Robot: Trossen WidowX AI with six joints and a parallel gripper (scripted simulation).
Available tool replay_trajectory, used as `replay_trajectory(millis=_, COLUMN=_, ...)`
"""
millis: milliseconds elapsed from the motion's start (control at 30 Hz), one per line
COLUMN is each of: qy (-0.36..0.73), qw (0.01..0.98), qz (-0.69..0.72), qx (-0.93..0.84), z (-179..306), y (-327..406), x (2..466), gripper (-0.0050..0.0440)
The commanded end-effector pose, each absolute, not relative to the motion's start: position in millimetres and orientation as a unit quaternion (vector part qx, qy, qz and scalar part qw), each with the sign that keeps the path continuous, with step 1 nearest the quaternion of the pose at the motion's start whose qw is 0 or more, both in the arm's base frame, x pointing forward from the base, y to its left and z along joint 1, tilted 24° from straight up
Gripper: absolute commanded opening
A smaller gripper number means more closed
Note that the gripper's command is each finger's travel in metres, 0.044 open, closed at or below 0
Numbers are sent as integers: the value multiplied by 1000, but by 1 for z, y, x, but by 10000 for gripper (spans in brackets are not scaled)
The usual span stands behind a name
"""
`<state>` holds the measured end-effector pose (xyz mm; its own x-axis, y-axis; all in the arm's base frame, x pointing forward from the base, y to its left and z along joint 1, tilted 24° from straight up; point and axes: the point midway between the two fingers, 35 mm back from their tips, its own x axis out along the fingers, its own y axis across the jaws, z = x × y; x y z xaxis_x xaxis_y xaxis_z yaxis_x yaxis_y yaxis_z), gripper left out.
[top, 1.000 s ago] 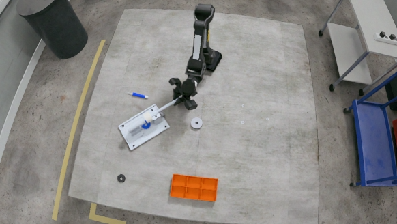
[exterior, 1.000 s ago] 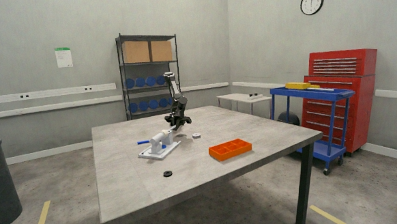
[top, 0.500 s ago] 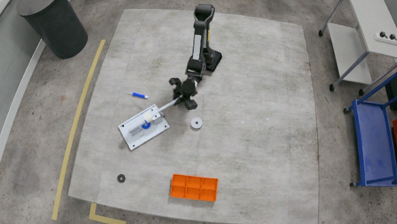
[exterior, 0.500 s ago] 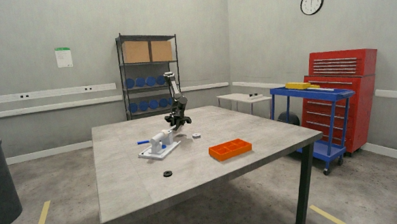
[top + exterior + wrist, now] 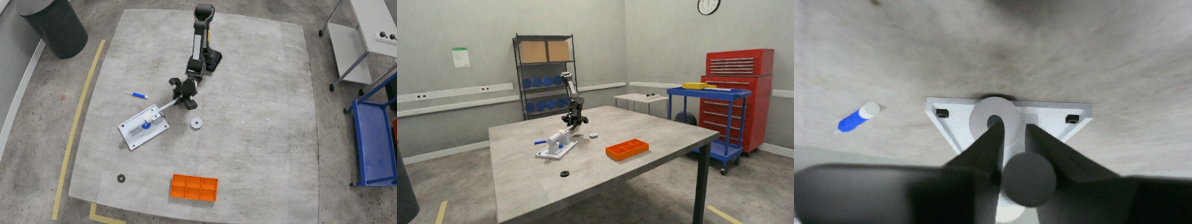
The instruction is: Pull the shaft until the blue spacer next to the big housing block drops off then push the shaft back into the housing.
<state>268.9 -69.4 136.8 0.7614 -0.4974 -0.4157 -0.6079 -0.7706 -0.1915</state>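
The grey shaft sticks out of the fixture on its white baseplate towards the arm. My gripper is shut on the shaft's free end; in the wrist view the fingers clamp the shaft, whose round end face points at the camera. A white spacer sits on the shaft by the small block. The blue spacer lies tilted next to the big housing block. In the side view the fixture stands left of the gripper.
A blue-and-white pen lies beyond the fixture. A loose grey washer lies right of it, a black washer near the front left. An orange compartment tray stands at the front edge.
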Motion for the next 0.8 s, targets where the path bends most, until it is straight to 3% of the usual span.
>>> replay_trajectory(millis=0, qy=301, qw=165, qz=157, qx=-926, z=150, y=-72, x=274, gripper=-50)
replay_trajectory(millis=767, qy=299, qw=166, qz=152, qx=-927, z=153, y=-71, x=273, gripper=-50)
